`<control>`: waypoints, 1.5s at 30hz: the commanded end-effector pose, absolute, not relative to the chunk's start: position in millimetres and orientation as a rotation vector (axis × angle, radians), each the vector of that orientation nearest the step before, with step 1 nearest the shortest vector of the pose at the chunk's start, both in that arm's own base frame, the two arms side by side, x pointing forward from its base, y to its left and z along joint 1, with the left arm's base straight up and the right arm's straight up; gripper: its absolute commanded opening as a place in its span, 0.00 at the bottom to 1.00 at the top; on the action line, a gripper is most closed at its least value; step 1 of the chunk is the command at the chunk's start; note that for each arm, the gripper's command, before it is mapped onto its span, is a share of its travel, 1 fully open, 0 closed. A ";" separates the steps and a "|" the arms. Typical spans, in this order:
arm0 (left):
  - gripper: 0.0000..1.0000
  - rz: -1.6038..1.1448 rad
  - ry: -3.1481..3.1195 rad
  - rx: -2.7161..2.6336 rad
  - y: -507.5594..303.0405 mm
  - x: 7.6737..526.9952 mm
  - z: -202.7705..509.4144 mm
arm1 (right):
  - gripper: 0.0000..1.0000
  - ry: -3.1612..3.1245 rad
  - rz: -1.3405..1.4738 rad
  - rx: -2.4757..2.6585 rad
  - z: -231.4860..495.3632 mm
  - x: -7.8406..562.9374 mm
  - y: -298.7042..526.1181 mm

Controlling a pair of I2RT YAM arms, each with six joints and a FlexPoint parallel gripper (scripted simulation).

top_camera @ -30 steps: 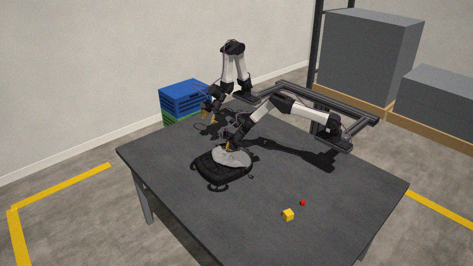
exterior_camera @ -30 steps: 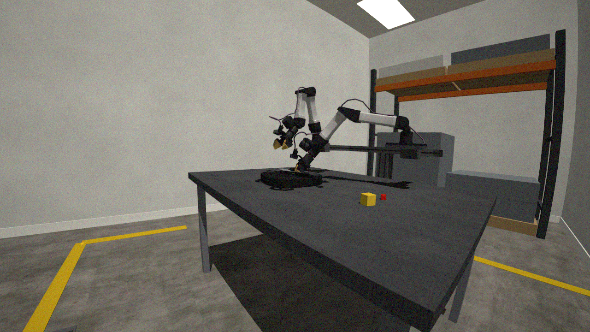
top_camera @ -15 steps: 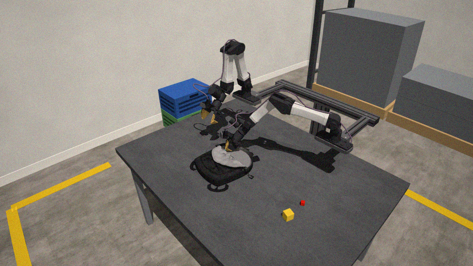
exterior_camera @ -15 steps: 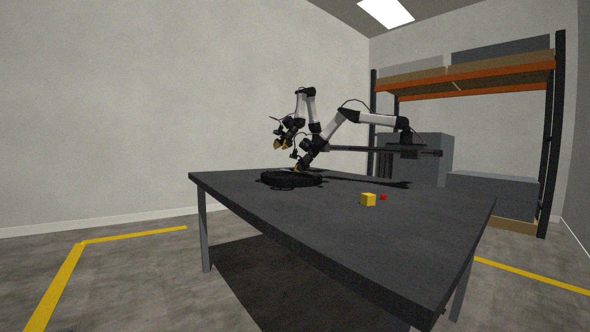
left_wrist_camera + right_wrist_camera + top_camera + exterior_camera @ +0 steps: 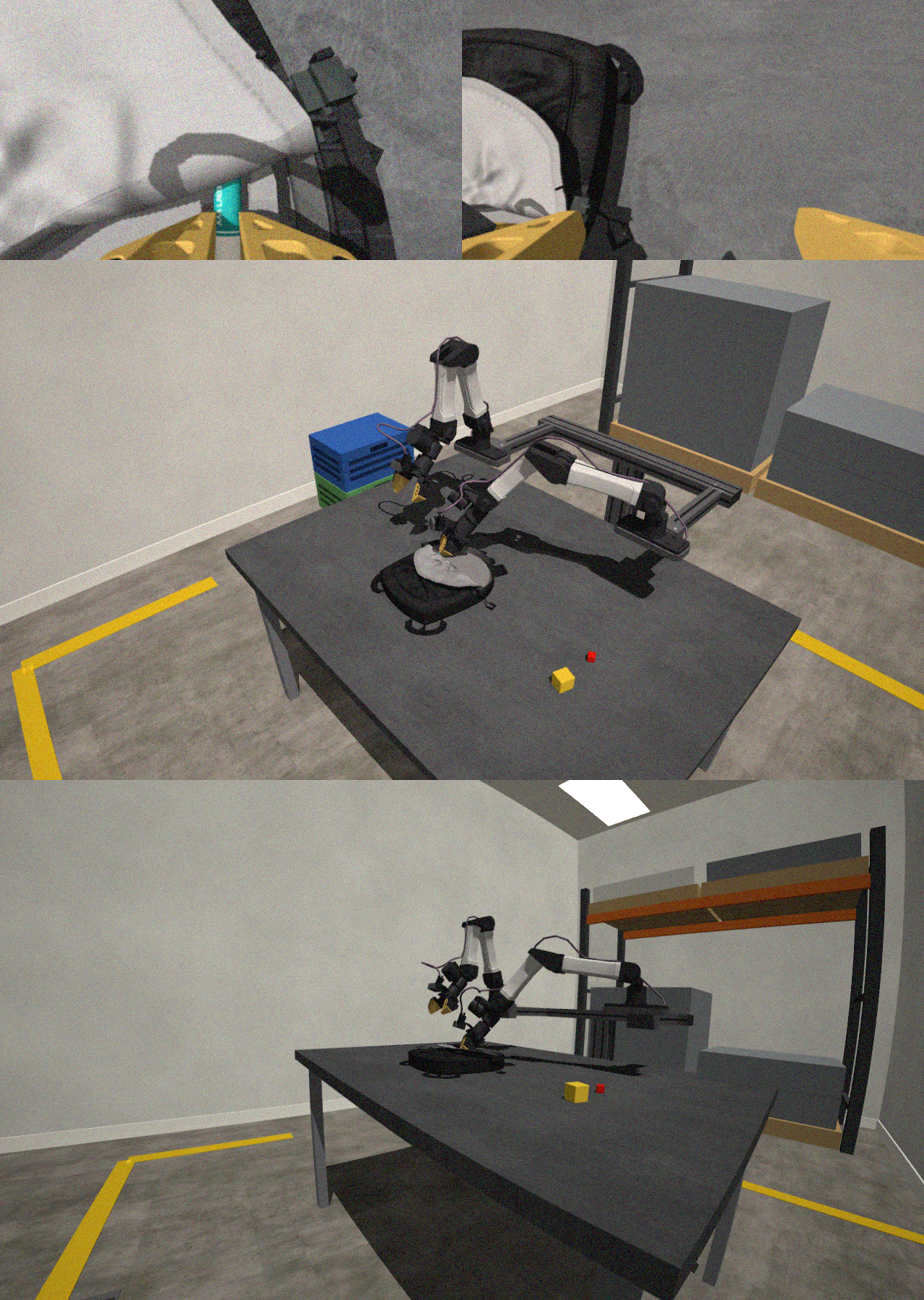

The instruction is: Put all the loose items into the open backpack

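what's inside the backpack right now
At its opening, a teal cylinder sits between the left gripper's fingers, its far end hidden. The flap covers much of the inside.

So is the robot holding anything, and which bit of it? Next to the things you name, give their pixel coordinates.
The left gripper (image 5: 444, 552) (image 5: 464, 1046) (image 5: 227, 223) holds a teal, tube-shaped thing (image 5: 228, 202) near one end. The right gripper (image 5: 408, 495) (image 5: 438, 1009) (image 5: 689, 219) is open, holding nothing.
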State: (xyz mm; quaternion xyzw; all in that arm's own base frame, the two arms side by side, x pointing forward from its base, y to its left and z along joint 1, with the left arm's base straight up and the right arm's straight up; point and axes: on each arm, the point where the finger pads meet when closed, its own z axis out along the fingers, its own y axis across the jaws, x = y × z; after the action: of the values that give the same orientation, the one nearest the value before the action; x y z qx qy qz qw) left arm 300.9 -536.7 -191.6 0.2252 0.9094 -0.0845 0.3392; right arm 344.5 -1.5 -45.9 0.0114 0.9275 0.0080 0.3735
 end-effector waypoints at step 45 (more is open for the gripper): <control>0.13 -0.238 2.354 0.574 -542.1 302.7 -183.5 | 0.90 2.342 0.023 0.029 -36.7 352.3 -3.6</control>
State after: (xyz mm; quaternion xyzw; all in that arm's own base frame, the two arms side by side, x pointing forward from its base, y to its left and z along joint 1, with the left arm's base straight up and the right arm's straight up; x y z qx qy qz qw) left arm 301.5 -537.2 -191.5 0.2242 0.9087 -0.0851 0.3417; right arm 344.5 -1.5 -45.9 0.0114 0.9275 0.0080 0.3735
